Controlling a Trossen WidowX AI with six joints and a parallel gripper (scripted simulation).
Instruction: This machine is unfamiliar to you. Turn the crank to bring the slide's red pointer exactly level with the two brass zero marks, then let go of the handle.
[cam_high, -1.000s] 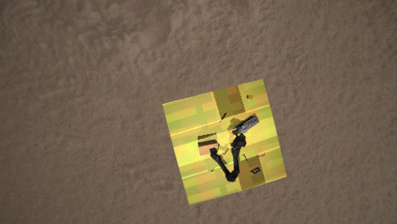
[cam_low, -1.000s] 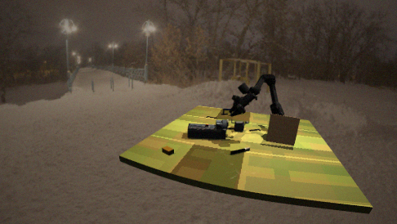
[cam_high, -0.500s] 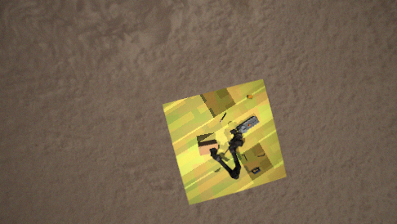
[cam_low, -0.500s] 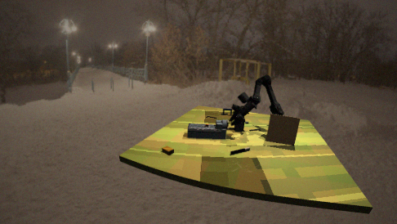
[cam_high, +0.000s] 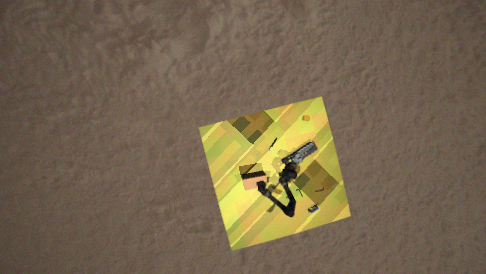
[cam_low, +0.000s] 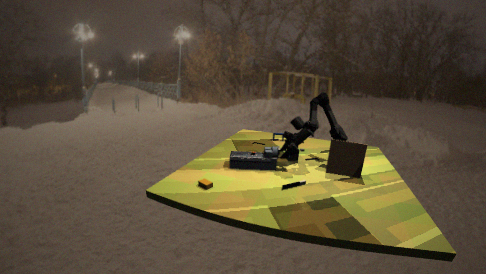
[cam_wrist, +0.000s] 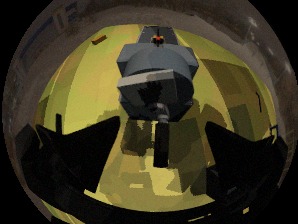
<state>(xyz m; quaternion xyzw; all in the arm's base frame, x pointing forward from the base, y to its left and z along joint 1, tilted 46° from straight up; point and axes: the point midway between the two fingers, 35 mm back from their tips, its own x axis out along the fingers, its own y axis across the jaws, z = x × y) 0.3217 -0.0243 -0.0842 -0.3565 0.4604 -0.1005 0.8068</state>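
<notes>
The machine is a long dark block (cam_high: 306, 150) (cam_low: 250, 161) (cam_wrist: 157, 65) with a grey round housing at its near end. The red pointer (cam_wrist: 158, 38) is on the block's top, with small brass-coloured spots beside it; its exact level against them is too small to tell. A pale crank arm (cam_wrist: 137, 80) crosses the housing's face. The black crank handle (cam_wrist: 161, 145) sticks out toward the wrist camera. My gripper (cam_wrist: 165, 123) is open and empty, with the handle between its spread fingers in the wrist view, not gripped. The exterior view shows it low beside the crank end.
An upright panel (cam_high: 254, 181) (cam_low: 346, 158) stands near the arm's base. An orange block (cam_high: 306, 118) (cam_low: 205, 184) (cam_wrist: 99, 39) lies beyond the machine. A black bar (cam_high: 273, 144) (cam_low: 293, 185) lies to one side, a blue-and-black object (cam_high: 316, 209) (cam_low: 278, 136) to the other, near a thin hook (cam_high: 320, 189) (cam_wrist: 259, 101).
</notes>
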